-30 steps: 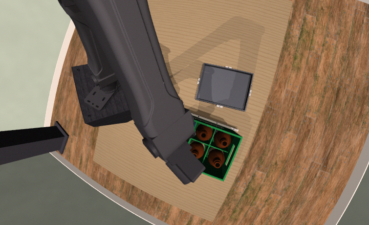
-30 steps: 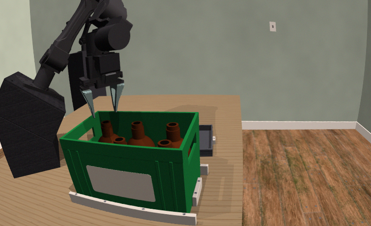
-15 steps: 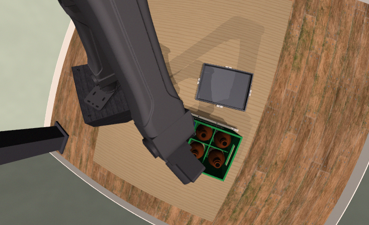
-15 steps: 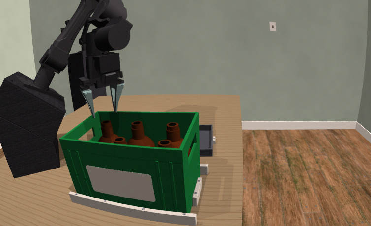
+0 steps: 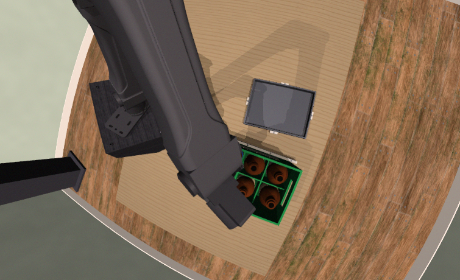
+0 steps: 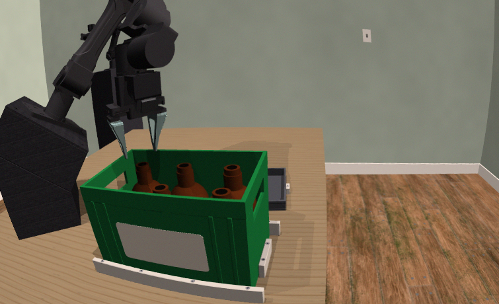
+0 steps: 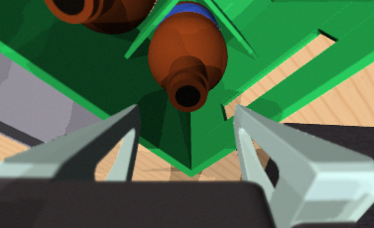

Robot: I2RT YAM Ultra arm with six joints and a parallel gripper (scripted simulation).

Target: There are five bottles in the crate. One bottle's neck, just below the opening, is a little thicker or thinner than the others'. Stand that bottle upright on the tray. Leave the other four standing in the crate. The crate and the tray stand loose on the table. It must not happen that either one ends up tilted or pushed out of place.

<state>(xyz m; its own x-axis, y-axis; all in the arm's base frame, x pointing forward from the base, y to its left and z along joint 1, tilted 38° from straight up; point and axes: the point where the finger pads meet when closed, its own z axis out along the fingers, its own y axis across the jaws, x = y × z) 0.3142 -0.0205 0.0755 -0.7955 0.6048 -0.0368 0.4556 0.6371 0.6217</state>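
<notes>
I've got the claw [image 6: 139, 149] spread w/ nothing in it, hanging over the green crate's [image 6: 176, 223] back corner above a brown bottle [image 7: 187, 57]; gray tray [image 5: 279, 108] sits nearby on the desk [image 6: 300, 158].

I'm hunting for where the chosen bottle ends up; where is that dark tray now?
In the top view the tray sits on the table just beyond the green crate, apart from it; in the exterior view it peeks out behind the crate's right side.
</notes>
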